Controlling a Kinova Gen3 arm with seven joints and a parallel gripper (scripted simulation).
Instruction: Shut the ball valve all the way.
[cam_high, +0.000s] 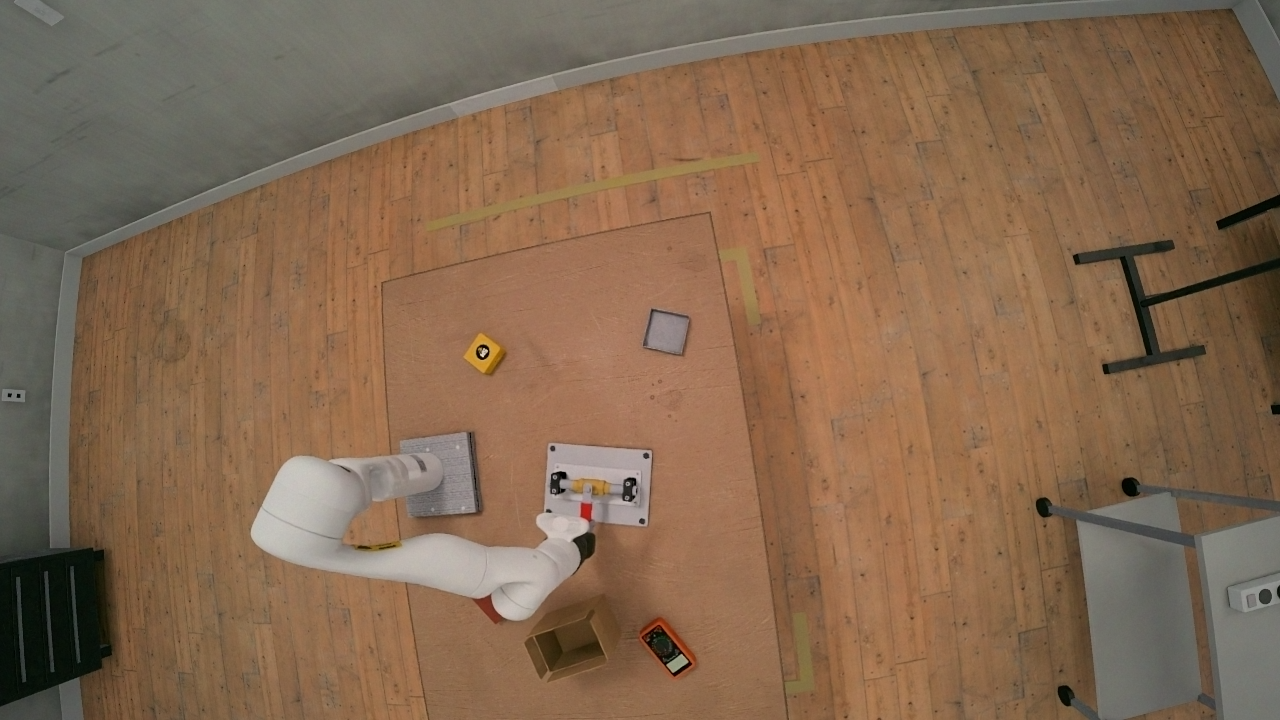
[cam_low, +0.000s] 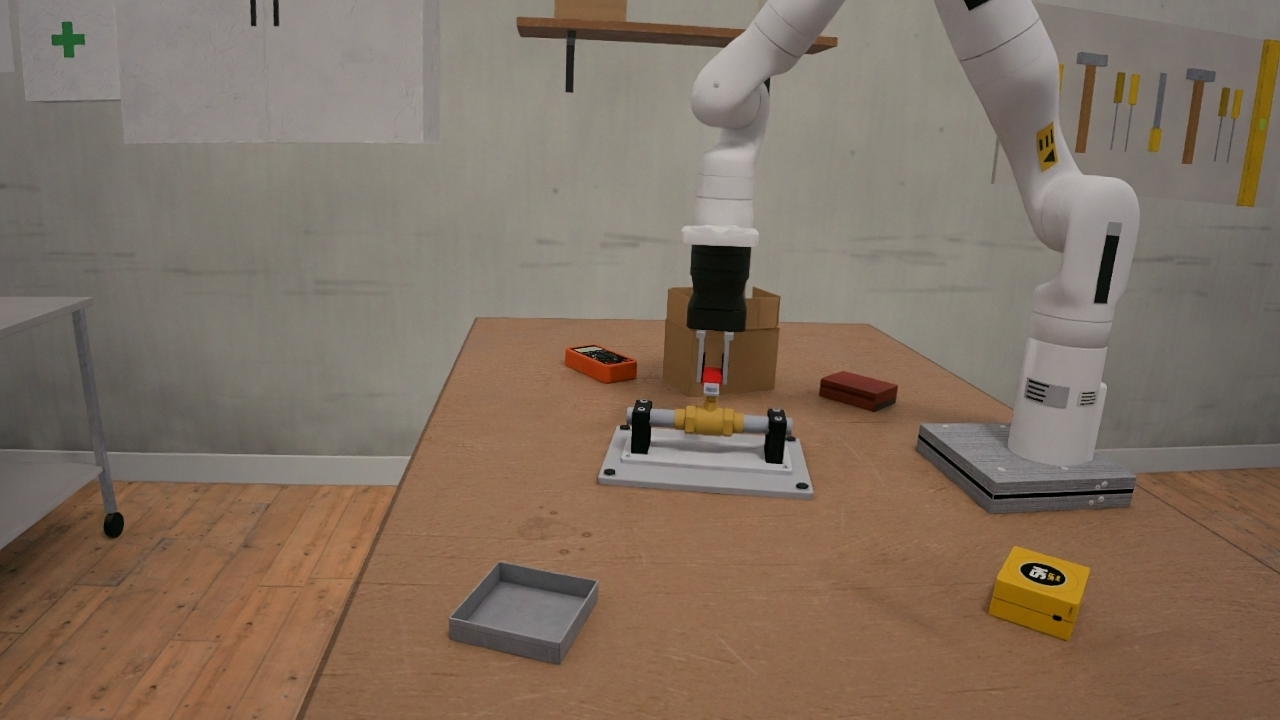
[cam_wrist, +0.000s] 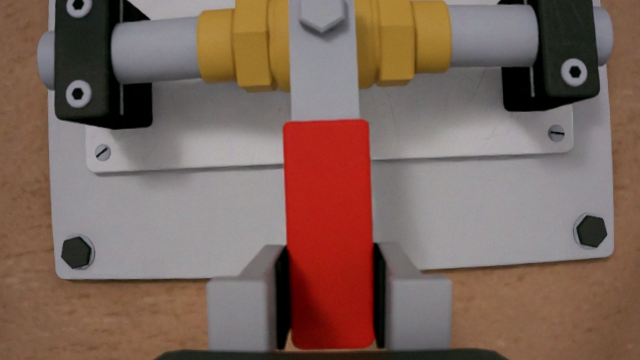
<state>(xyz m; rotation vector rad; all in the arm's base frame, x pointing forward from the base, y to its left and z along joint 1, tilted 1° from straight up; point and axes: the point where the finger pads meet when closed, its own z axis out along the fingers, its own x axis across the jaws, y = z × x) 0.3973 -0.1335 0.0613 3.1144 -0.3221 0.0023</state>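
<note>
Gripper (cam_wrist: 330, 300) clamped on red handle (cam_wrist: 327, 220) of ball valve (cam_low: 708, 419), mid-table on grey base plate (cam_low: 707, 470) | wrist view alone shows handle square to pipe (cam_wrist: 155, 47) | gripper body cropped there | cardboard box (cam_low: 751, 344) partly hidden behind gripper; multimeter (cam_low: 600, 362), red block (cam_low: 857, 389) toward far edge

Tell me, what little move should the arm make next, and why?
Probably let go and lift away. The gripper is shut on the red handle, which now stands square across the grey pipe and yellow valve body. On a ball valve that crosswise position usually means fully closed, so more turning seems unneeded.
</note>
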